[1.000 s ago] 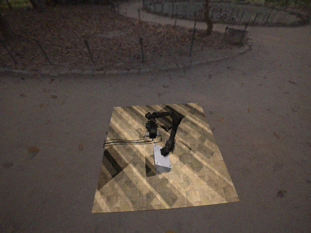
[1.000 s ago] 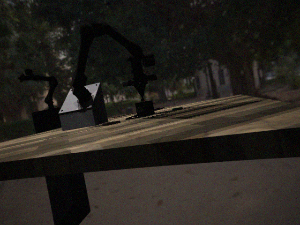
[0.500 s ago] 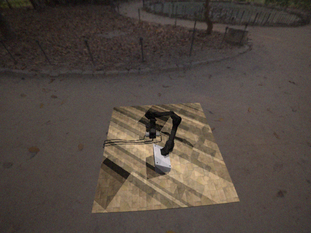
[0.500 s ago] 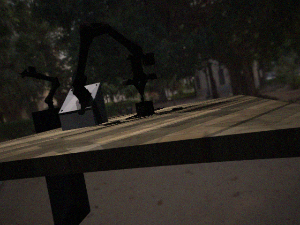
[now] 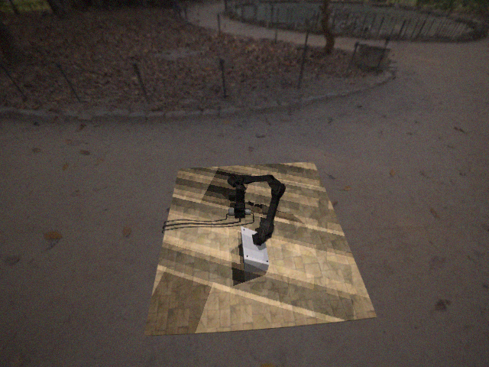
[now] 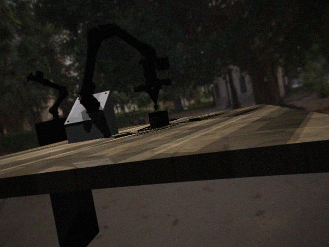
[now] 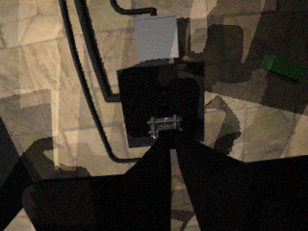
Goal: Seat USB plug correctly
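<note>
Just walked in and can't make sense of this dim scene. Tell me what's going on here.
A single black arm reaches down over a dark power cube on the table. Its gripper has the jaws shut on the small metal USB plug sticking out of the cube's top socket. Black cables trail away from the cube. The plug is not yet reseated.
</note>
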You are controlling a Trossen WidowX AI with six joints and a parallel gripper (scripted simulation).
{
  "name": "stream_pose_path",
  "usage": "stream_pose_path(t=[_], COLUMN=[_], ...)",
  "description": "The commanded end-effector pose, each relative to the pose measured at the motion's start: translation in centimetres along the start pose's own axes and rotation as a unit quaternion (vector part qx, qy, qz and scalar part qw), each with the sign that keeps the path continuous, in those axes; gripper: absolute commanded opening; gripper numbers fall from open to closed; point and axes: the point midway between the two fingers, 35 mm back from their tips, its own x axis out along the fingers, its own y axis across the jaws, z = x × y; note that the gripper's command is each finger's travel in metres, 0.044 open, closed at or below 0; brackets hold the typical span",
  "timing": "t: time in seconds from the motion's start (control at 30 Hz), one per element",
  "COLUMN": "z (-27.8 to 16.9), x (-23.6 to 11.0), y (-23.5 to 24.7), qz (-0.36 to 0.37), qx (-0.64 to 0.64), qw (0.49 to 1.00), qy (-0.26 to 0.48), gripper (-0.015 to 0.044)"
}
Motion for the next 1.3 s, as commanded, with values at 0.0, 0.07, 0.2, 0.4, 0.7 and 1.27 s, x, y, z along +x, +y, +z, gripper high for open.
stream_pose_path(t=[0.0, 0.07, 0.2, 0.4, 0.7, 1.27], z=[0.0, 0.0, 0.0, 0.0, 0.0, 0.0], x=[-0.2, -0.4, -0.6, -1.0, -1.2, -1.2], y=[0.0, 0.0, 0.0, 0.0, 0.0, 0.0], qz=[0.001, 0.002, 0.002, 0.002, 0.0, 0.0], qx=[0.003, 0.003, 0.003, 0.003, 0.016, 0.227], qw=[1.0, 1.0, 1.0, 1.0, 1.0, 0.974], qy=[-0.002, -0.002, -0.002, -0.002, -0.001, 0.0], gripper=[0.0, 0.0, 0.0, 0.0, 0.0, 0.0])
